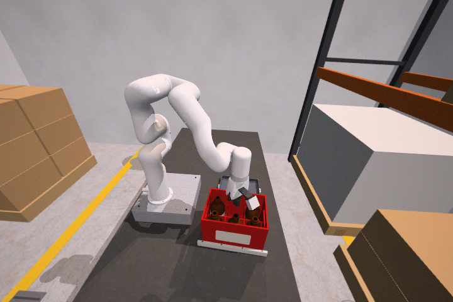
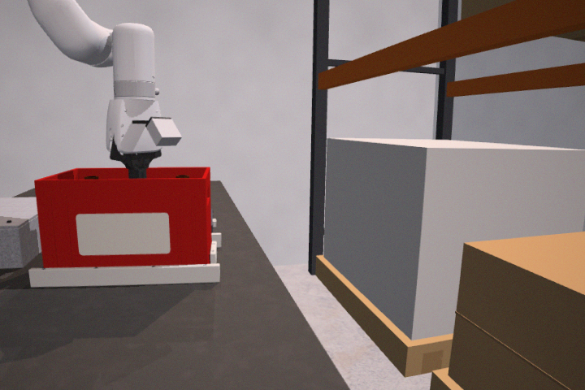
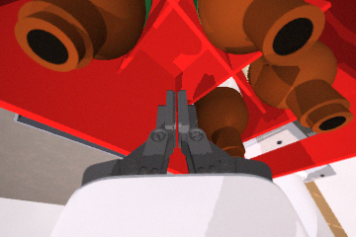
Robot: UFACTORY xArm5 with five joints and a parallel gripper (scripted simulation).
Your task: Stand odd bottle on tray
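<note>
The red crate [image 1: 259, 238] [image 2: 123, 197] [image 3: 87, 94] holds brown bottles: back left [image 1: 217, 206], back right [image 1: 251, 214], front left [image 1: 214, 215], front middle [image 1: 235, 218] and front right [image 1: 255, 220]. Their lower parts are mostly hidden. In the wrist view, several bottles show around my fingers, with two large mouths at the top. My gripper [image 1: 236, 204] [image 2: 137, 175] [image 3: 176, 103] is shut with nothing between its fingers. It points down into the crate's back middle compartment, between the two back bottles. The grey tray [image 1: 258, 182] is behind the crate, partly hidden by my gripper; no bottle shows on it.
A white rail [image 1: 231, 248] [image 2: 123, 276] runs along the crate's front foot. The robot's base block [image 1: 184, 189] stands left of the crate. Beside the dark table top [image 1: 184, 277] stand stacked cartons [image 1: 31, 142], a white block [image 1: 412, 185] and a rack post [image 1: 313, 89].
</note>
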